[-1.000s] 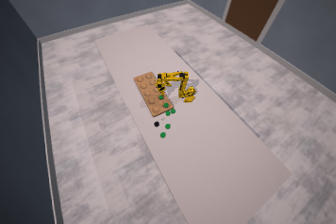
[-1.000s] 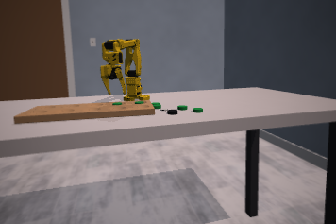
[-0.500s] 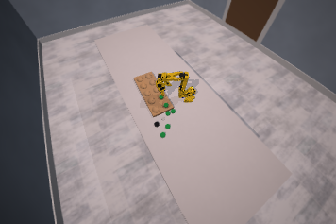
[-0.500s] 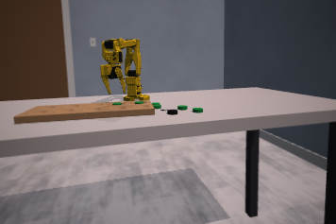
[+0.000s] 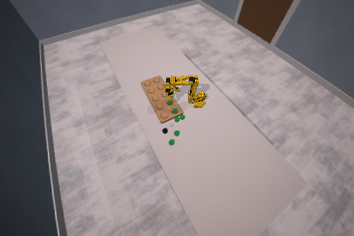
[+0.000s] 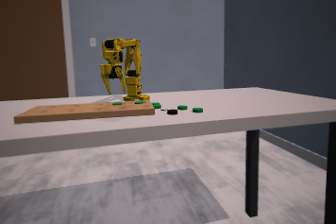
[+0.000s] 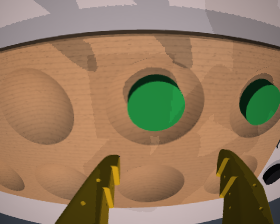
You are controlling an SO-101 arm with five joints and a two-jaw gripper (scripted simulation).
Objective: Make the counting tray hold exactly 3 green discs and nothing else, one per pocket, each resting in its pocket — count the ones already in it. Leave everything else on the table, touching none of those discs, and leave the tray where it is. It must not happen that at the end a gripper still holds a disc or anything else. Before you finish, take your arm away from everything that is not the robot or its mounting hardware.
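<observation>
fingers parted, grasping nothing, above tray | counting tray (image 5: pixel 155 96) near table (image 5: pixel 239 170) left long edge, two green discs (image 7: pixel 155 105) pocketed | others loose beside tray end

Arm (image 6: pixel 128 55) folded, wrist pointing down; gripper (image 7: pixel 168 191) partly parted, holding nothing.

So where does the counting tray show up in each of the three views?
Top: the counting tray lies mid-frame on the table, just left of the arm.
Exterior: lower left, a flat wooden slab on the table top.
Wrist: it fills the middle, under the gripper.
Shared landmark: the green disc in its pocket.
</observation>
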